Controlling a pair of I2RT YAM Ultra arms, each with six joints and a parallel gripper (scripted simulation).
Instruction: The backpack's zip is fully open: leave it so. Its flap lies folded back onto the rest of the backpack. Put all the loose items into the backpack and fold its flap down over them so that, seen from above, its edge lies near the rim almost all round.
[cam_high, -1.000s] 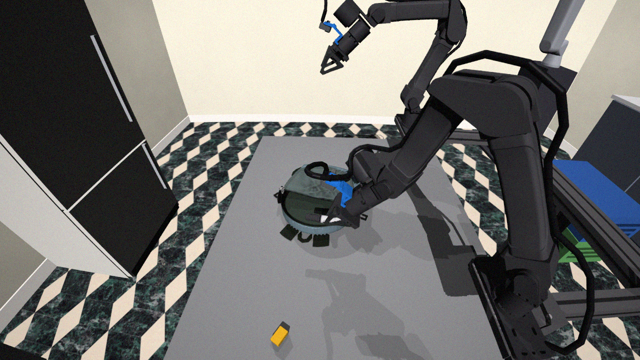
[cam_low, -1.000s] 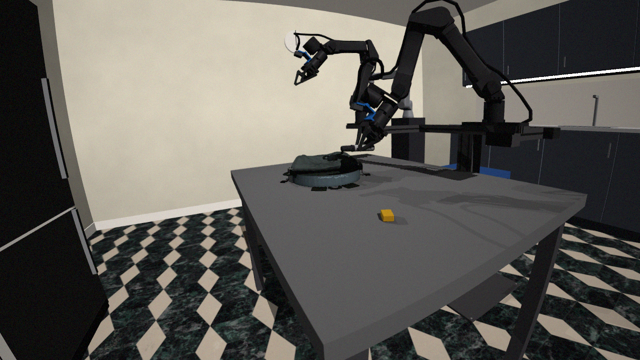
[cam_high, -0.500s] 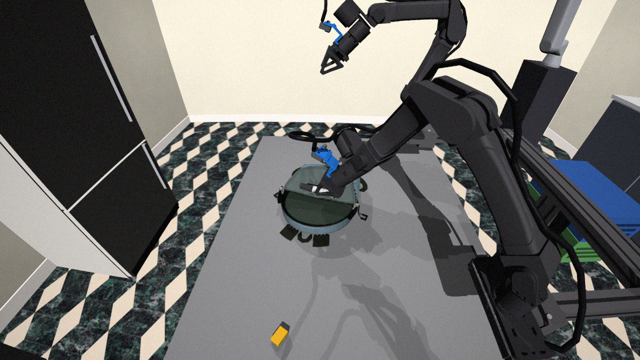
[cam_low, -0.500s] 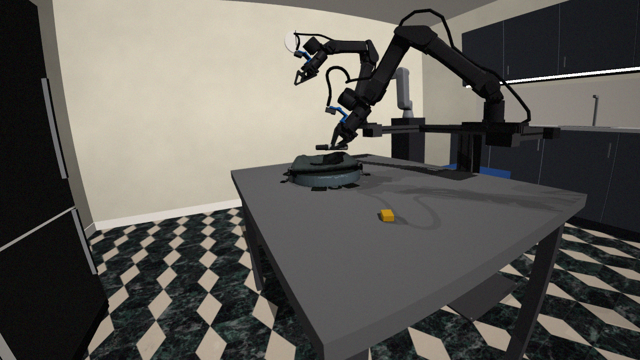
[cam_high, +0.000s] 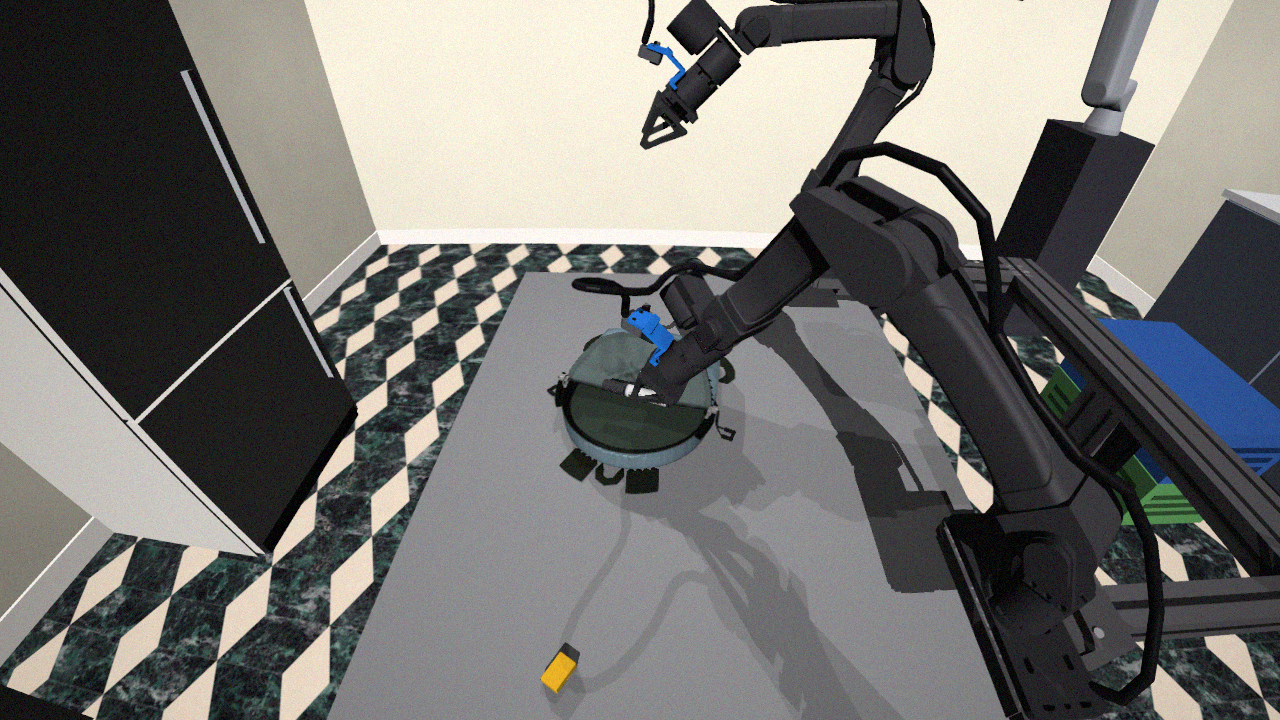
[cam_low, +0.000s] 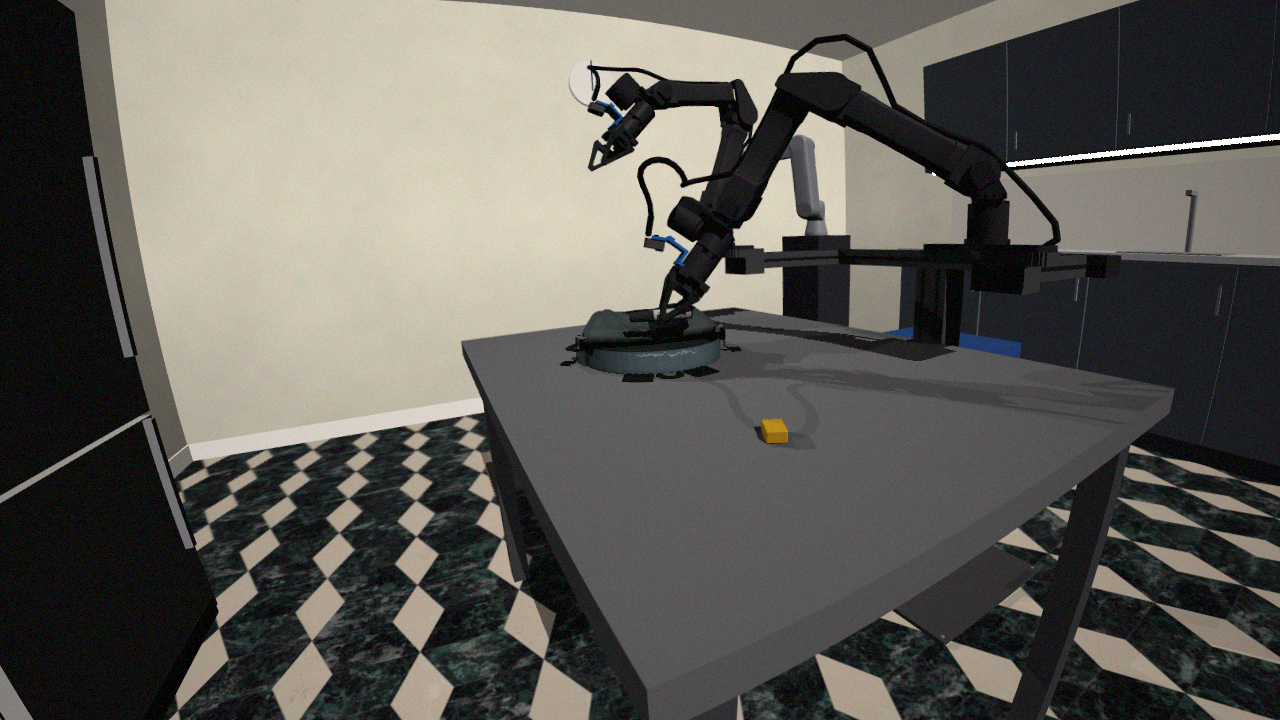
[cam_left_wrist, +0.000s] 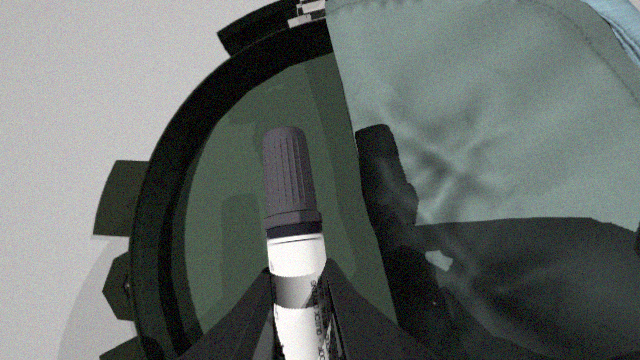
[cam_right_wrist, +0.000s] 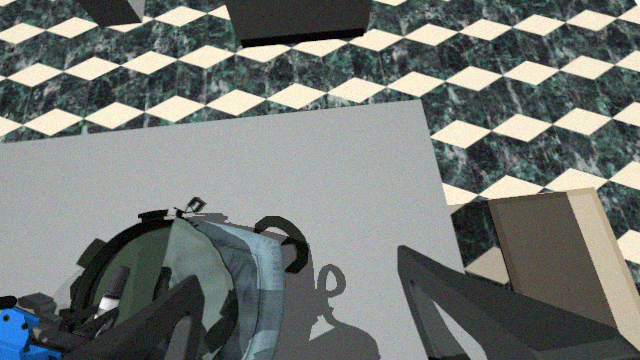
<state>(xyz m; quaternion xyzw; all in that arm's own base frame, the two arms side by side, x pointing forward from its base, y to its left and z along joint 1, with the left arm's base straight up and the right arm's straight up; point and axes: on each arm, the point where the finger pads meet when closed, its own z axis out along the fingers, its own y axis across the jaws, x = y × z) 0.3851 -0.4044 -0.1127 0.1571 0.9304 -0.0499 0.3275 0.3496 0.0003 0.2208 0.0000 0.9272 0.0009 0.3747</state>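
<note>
My marker (cam_high: 640, 391) (cam_left_wrist: 294, 240) (cam_right_wrist: 112, 295): smooth, plastic-looking, cap ribbed. Backpack flap (cam_high: 611, 358) (cam_left_wrist: 465, 110) (cam_right_wrist: 197, 262): creased matt cloth. Bench (cam_high: 501, 537) (cam_low: 805, 537) (cam_left_wrist: 75, 90) (cam_right_wrist: 325, 165): matt.

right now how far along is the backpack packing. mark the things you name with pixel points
No item is visibly packed yet. The left gripper (cam_high: 637, 392) (cam_left_wrist: 300, 274) grips a white marker with a dark grey ribbed cap (cam_left_wrist: 292, 175) over the open green backpack (cam_high: 626, 425) (cam_left_wrist: 225, 150). Left: release it, fetch the small yellow block (cam_high: 559, 671) (cam_low: 775, 430), fold the grey-green fabric flap (cam_high: 608, 358) (cam_left_wrist: 450, 100) down.
</note>
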